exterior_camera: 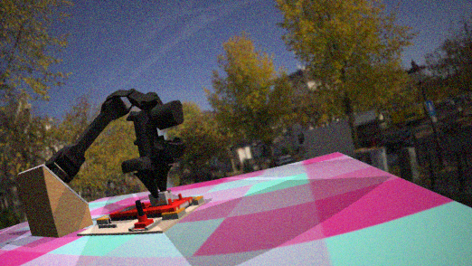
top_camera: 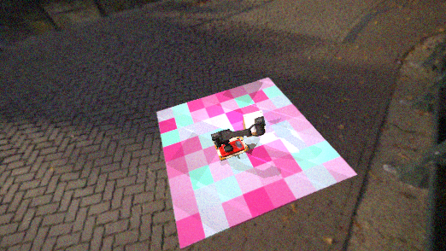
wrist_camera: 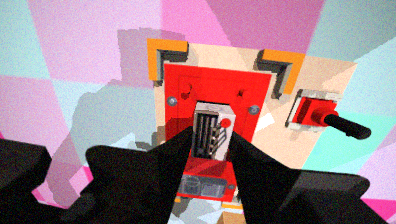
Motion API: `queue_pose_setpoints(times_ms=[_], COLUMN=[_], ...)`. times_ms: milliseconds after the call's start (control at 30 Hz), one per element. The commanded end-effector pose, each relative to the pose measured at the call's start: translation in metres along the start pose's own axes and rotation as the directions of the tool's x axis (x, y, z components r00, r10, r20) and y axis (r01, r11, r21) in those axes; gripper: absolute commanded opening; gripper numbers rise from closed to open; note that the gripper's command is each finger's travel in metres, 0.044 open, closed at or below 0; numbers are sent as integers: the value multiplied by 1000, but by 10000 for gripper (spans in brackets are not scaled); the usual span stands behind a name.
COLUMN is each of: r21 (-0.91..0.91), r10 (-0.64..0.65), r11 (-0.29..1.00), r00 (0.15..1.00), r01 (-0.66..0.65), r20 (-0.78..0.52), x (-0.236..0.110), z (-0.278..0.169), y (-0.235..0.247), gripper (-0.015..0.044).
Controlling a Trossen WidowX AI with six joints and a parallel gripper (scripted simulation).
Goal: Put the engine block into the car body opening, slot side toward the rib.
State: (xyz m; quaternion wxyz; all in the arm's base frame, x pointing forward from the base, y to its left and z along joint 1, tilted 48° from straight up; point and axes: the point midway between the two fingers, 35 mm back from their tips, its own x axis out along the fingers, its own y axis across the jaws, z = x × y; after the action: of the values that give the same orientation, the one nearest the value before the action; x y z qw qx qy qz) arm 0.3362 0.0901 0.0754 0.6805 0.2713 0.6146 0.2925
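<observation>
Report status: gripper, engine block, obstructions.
Gripper shut on grey ribbed engine block. Block over red car body, seating depth unclear. Red lever with black handle off to the side, not in the way.

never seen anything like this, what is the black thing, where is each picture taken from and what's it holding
The black thing is a robot arm with a two-fingered gripper at its end. It stands on a tan wedge-shaped base on a pink, white and teal checkered mat.

One picture looks down from high above, one looks from low at the mat's edge, and one comes from a camera on the arm's wrist, looking past the dark fingers.

On the mat lies a beige board with orange corner brackets. On the board sits a red car body, and beside it a red holder with a black peg.

The gripper is shut on a small grey engine block, held at the car body's opening. Whether it is fully down cannot be told.
</observation>
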Motion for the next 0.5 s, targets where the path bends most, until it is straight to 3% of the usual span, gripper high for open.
queue_pose_setpoints(times_ms=[0, 467], r21=[4, 4], r10=[6, 6], r11=[1000, 1000], r00=[1000, 1000], r01=[-6, -6], r20=[1, 1], x=[1, 6], z=[0, 0], y=[1, 1], gripper=[159, 159])
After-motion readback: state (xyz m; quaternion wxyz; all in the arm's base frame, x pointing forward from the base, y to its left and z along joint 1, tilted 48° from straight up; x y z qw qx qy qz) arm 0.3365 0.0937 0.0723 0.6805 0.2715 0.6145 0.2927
